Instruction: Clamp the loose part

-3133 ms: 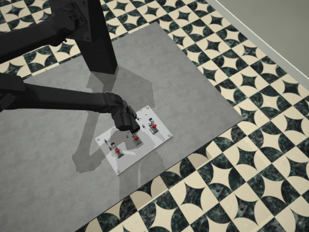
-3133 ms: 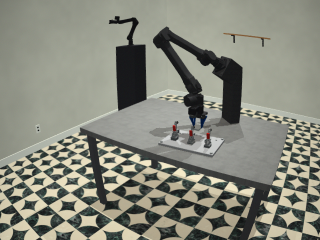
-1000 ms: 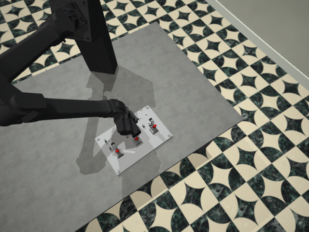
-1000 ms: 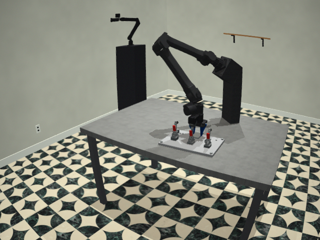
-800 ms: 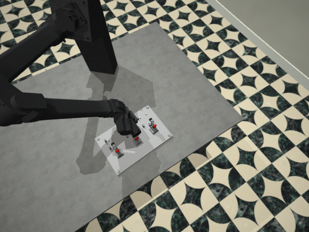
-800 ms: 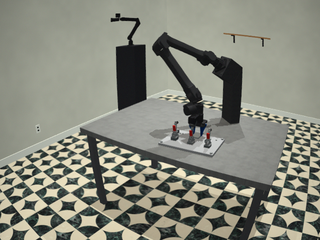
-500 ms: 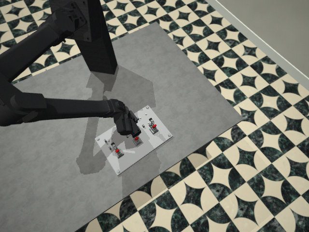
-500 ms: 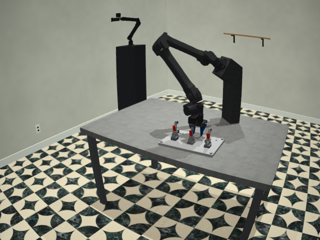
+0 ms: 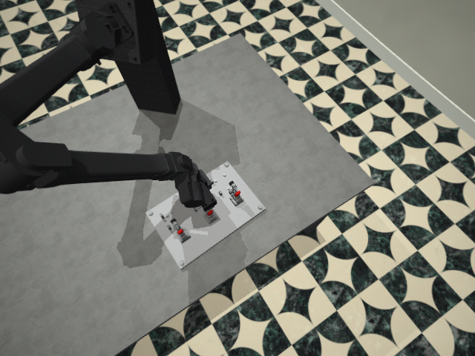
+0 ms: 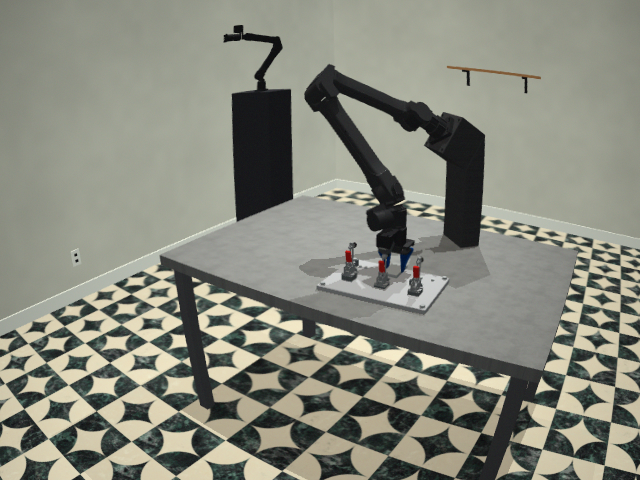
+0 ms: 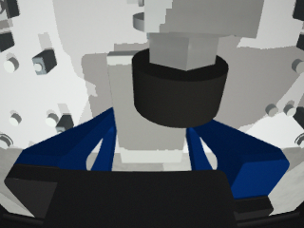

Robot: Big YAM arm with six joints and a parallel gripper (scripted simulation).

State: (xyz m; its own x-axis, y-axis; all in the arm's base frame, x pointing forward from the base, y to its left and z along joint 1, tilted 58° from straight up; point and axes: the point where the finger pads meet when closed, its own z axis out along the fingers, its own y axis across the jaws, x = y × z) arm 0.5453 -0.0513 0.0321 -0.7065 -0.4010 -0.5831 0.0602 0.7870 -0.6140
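The pale fixture plate (image 9: 203,213) lies on the grey table and carries three toggle clamps with red handles, left (image 9: 179,231), middle (image 9: 209,213) and right (image 9: 237,192). All three handles stand upright in the exterior view (image 10: 381,266). My gripper (image 9: 202,202) is low over the plate, just behind the middle clamp. In the wrist view its blue fingers are shut on a pale grey flat part (image 11: 147,129). The middle clamp's dark round pad (image 11: 179,91) and grey bar (image 11: 197,7) stand right in front of the part. I cannot tell whether the part touches the nest's pads.
Small stop blocks and pads (image 11: 45,60) dot the plate on both sides of the fingers. The arm's black pedestal (image 10: 463,180) stands at the back of the table. A second black pillar (image 10: 261,149) stands behind the table's far edge.
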